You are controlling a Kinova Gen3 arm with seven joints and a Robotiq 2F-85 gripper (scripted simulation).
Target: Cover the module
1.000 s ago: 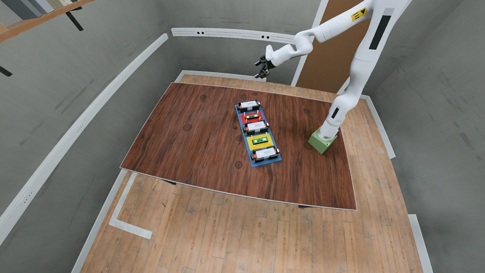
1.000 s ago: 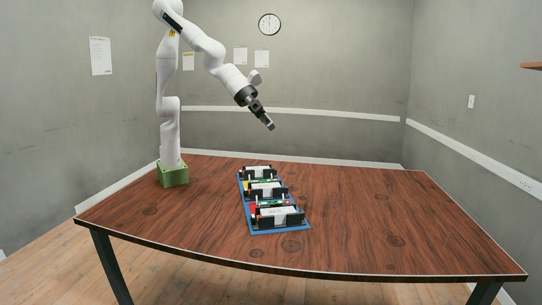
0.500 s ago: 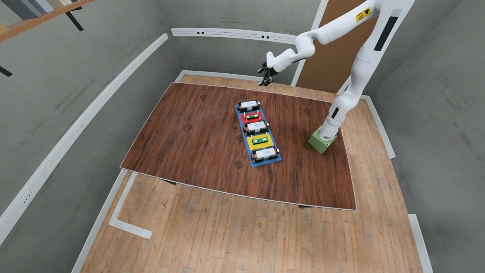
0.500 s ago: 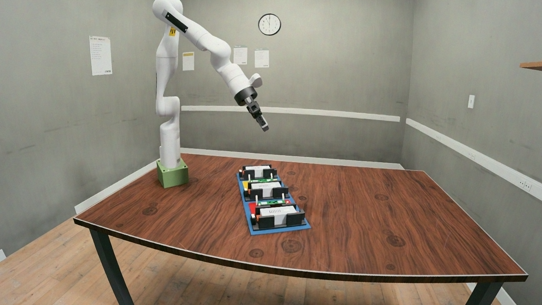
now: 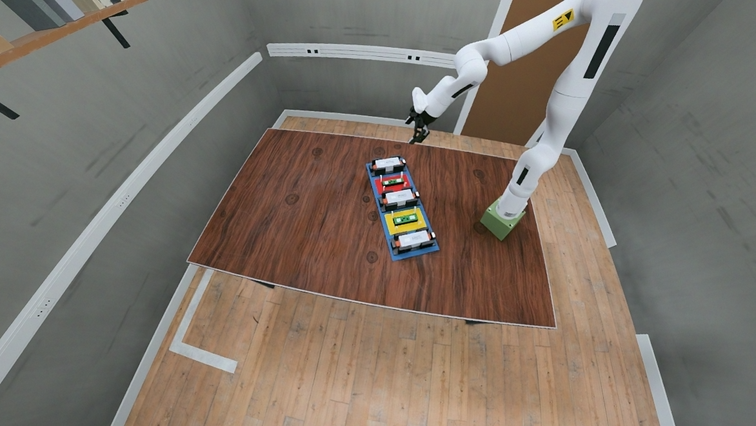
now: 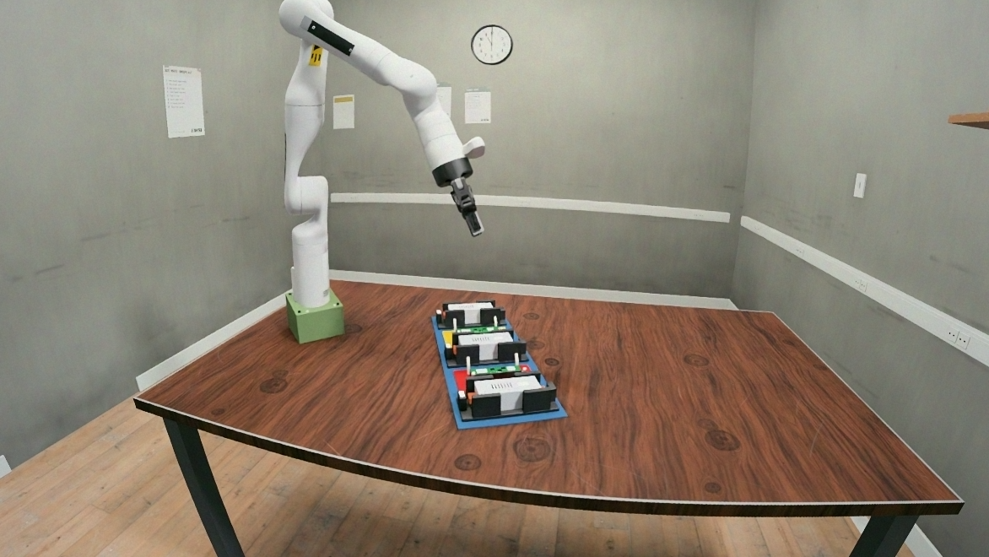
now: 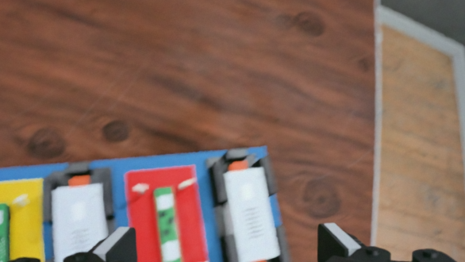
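Observation:
A blue board (image 5: pixel 407 255) (image 6: pixel 511 417) (image 7: pixel 159 160) lies mid-table. It carries three white covers in dark holders. One cover (image 5: pixel 387 164) (image 6: pixel 507 394) (image 7: pixel 249 214) is at the end by the red plate (image 5: pixel 382 183) (image 7: pixel 139 214). The middle cover (image 5: pixel 400 198) (image 6: pixel 485 345) (image 7: pixel 78 220) sits between the red and yellow plates. The third cover (image 5: pixel 414 241) (image 6: pixel 469 312) is at the other end. The yellow plate (image 5: pixel 392 224) (image 6: pixel 447 337) (image 7: pixel 24 206) holds a green module (image 5: pixel 406 217) (image 6: pixel 477 330) (image 7: pixel 3 234). My gripper (image 5: pixel 417 135) (image 6: pixel 473 224) (image 7: pixel 227 246) is open and empty, high above the red-plate end of the board.
A second green module (image 5: pixel 391 181) (image 7: pixel 166 222) lies on the red plate between white posts. The arm's green pedestal (image 5: pixel 502 220) (image 6: pixel 315 316) stands on the table (image 5: pixel 296 222) beside the board. The table edge and wooden floor show at the right of the wrist view.

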